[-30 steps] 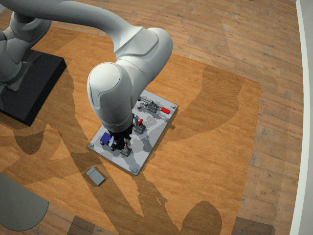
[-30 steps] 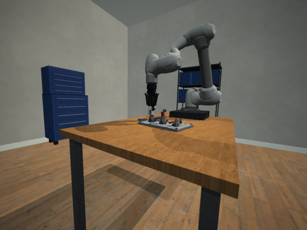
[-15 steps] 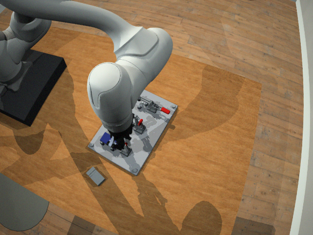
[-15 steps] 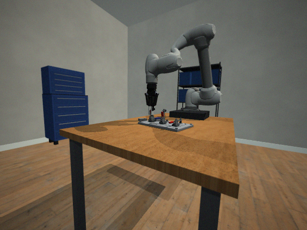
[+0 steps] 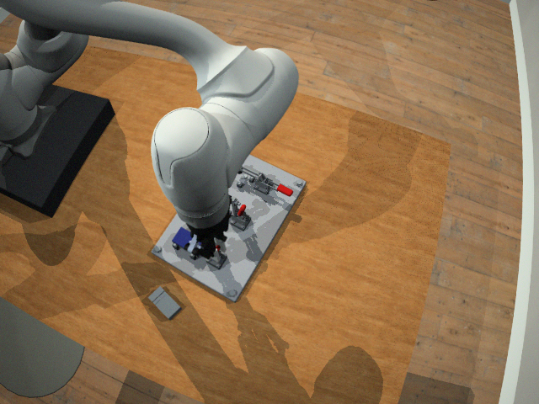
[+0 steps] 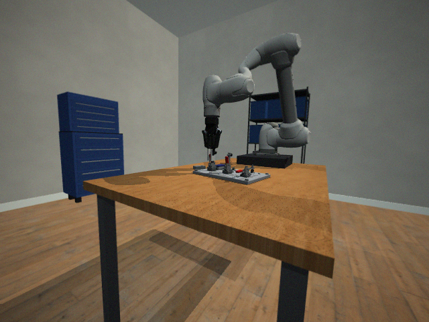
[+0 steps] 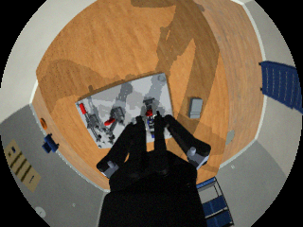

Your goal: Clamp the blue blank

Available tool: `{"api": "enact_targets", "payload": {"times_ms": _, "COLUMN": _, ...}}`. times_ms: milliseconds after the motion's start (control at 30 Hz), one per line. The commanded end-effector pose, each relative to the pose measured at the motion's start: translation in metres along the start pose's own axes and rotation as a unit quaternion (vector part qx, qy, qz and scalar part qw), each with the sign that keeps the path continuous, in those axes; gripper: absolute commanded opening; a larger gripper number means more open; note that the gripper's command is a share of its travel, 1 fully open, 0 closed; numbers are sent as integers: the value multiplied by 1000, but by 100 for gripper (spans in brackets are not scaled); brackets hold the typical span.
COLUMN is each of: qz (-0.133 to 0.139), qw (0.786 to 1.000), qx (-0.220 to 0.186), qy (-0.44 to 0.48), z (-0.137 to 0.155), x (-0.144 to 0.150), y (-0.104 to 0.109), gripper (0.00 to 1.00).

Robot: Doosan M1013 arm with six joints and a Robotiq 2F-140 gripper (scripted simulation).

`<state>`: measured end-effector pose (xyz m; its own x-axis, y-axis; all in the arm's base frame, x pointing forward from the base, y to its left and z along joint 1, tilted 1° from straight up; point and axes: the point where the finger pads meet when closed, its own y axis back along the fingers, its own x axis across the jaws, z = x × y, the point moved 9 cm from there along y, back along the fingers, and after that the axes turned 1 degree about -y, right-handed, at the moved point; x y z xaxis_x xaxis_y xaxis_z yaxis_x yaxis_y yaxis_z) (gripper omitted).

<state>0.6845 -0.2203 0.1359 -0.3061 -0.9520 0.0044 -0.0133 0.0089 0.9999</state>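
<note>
The grey fixture plate point(image 5: 230, 225) lies on the wooden table. The blue blank point(image 5: 182, 236) lies in the nest at the plate's near-left end, partly hidden by my wrist. My gripper point(image 5: 209, 245) points straight down over that nest's clamp and is shut on its red-tipped handle point(image 7: 150, 113), which stands about upright point(image 6: 209, 156). The clamp's bar and the blank's seating are hidden by the fingers. The grey finished part point(image 5: 163, 302) with its slot lies flat on the table, off the plate's near-left corner. It also shows in the wrist view point(image 7: 196, 108).
Two other clamps stand on the plate: the middle one with its red handle upright point(image 5: 241, 209), the far one with its red handle lying flat point(image 5: 285, 189). The arm's black base point(image 5: 47, 147) stands at the back left. A blue cabinet point(image 6: 90, 145) stands beyond the table.
</note>
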Motion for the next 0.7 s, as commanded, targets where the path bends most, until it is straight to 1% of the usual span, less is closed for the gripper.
{"api": "enact_targets", "payload": {"times_ms": 0, "qz": 0, "qw": 1000, "qx": 0, "qy": 0, "z": -1, "x": 0, "y": 0, "gripper": 0}}
{"api": "enact_targets", "payload": {"times_ms": 667, "qz": 0, "qw": 1000, "qx": 0, "qy": 0, "z": -11, "x": 0, "y": 0, "gripper": 0}}
